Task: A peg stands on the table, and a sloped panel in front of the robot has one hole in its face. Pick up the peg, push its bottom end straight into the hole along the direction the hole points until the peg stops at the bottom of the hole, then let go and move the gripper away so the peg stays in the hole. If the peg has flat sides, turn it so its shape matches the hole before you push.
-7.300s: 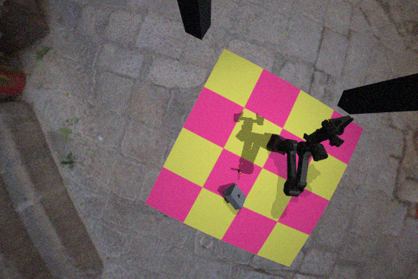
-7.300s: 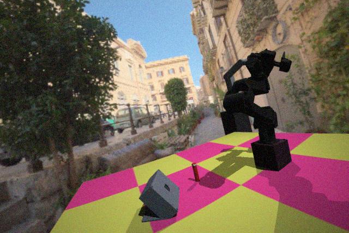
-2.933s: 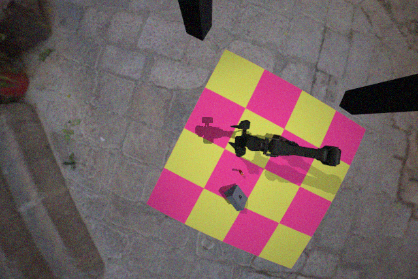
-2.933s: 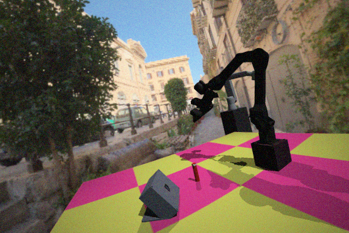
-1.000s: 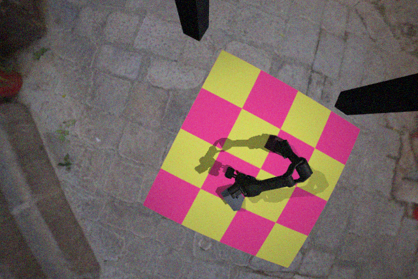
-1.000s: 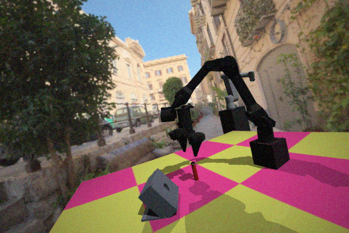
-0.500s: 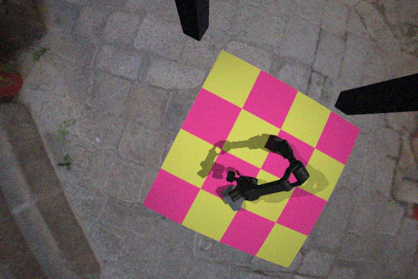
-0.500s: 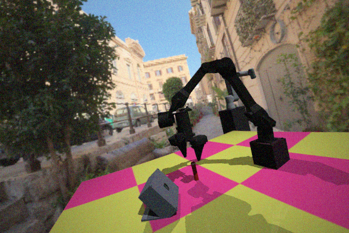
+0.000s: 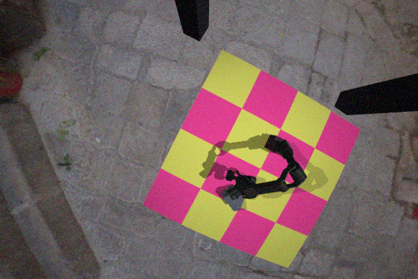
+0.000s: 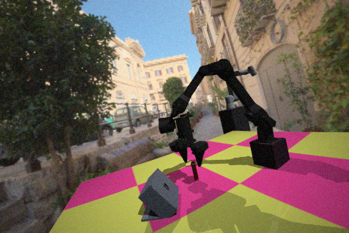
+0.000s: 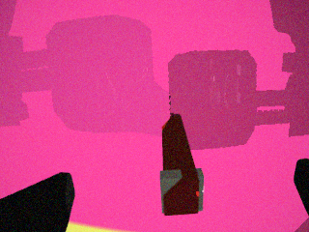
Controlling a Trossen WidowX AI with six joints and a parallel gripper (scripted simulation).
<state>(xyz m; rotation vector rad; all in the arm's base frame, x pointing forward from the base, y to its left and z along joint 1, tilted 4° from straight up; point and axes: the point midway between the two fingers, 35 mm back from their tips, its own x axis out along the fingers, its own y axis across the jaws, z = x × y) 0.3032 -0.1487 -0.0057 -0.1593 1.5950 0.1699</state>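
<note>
A dark red-brown peg (image 10: 194, 172) (image 11: 179, 150) with flat sides stands upright on a pink square; grey patches show near its top in the wrist view. The peg is hidden under the arm in the top view. My gripper (image 10: 192, 163) is open and points down, its fingertips at about the height of the peg's top. In the wrist view the peg shows between the two spread fingers, touching neither. The grey sloped panel (image 9: 235, 204) (image 10: 159, 196) stands left of the peg in the exterior view, with one small dark hole (image 10: 166, 186) in its face.
The arm's black base (image 10: 269, 154) stands on the pink and yellow checkered table top (image 9: 223, 76) (image 10: 318, 196), to the right in the exterior view. Behind it a black box (image 10: 234, 120) carries a grey jointed device. Two black posts (image 9: 197, 6) (image 9: 377, 95) reach in near the table's far edges.
</note>
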